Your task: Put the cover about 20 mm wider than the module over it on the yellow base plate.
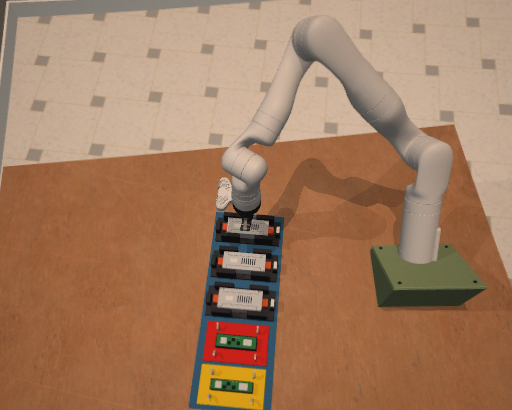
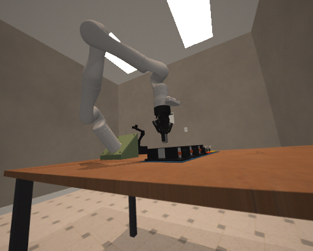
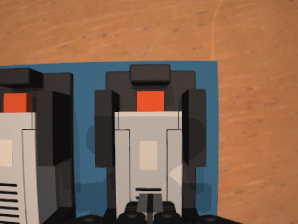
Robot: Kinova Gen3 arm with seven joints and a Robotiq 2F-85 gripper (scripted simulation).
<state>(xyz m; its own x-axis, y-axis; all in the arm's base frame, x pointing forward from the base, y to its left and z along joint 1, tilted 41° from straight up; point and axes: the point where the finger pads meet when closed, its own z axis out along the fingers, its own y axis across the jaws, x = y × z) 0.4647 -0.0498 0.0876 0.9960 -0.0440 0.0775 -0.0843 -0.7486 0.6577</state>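
Three grey covers sit in black holders on a blue mat: the far one (image 1: 248, 227), the middle one (image 1: 244, 261) and the near one (image 1: 240, 299). A green module (image 1: 231, 385) lies on the yellow base plate (image 1: 231, 395) at the near end of the mat. My gripper (image 1: 245, 224) hangs over the far cover with its fingers shut together and nothing between them. In the side view the gripper (image 2: 164, 140) is a little above the row of holders (image 2: 173, 152), not touching. In the wrist view the far cover (image 3: 148, 160) lies in its holder below the fingertips (image 3: 149, 206).
A red plate (image 1: 236, 342) with a second green module lies between the near holder and the yellow plate. Orange tabs (image 3: 150, 101) show at the covers' ends. The arm's green base (image 1: 425, 275) stands to the right of the mat.
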